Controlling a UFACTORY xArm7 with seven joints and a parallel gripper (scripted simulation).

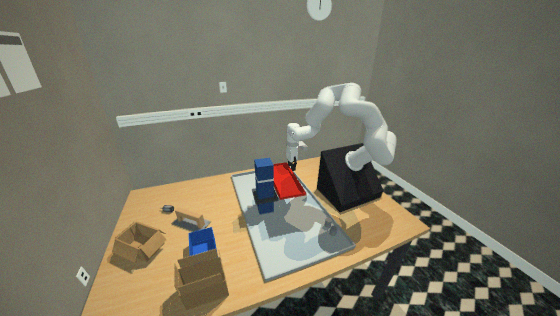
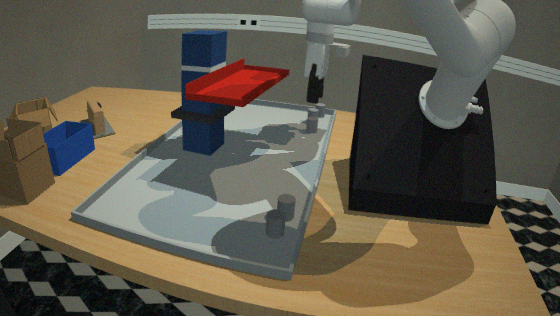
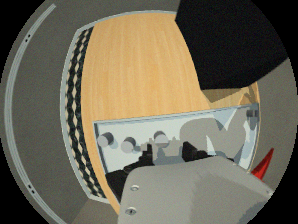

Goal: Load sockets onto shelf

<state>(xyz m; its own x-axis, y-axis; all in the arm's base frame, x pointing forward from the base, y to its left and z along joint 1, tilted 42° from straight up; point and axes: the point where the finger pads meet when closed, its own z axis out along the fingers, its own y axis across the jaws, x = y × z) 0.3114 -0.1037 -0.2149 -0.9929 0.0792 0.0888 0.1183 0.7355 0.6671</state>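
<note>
A red shelf [image 2: 235, 82] with a low rim sits on the blue post [image 2: 202, 90], just under the white band [image 2: 202, 67]. I see no socket on the shelf. A black collar [image 2: 200, 114] rings the post lower down. Two grey sockets [image 2: 280, 215] stand at the near right edge of the grey tray [image 2: 210, 185]. More sockets [image 2: 313, 117] stand at its far right corner; the wrist view shows three there in a row [image 3: 129, 141]. My gripper [image 2: 315, 90] hangs open and empty just above those far sockets, right of the shelf. It also shows in the top view [image 1: 293, 164].
A big black wedge block [image 2: 420, 145] at the arm's base stands close to the right of the tray. A blue bin [image 2: 70, 145] and cardboard boxes [image 2: 22, 155] lie at the left of the wooden table.
</note>
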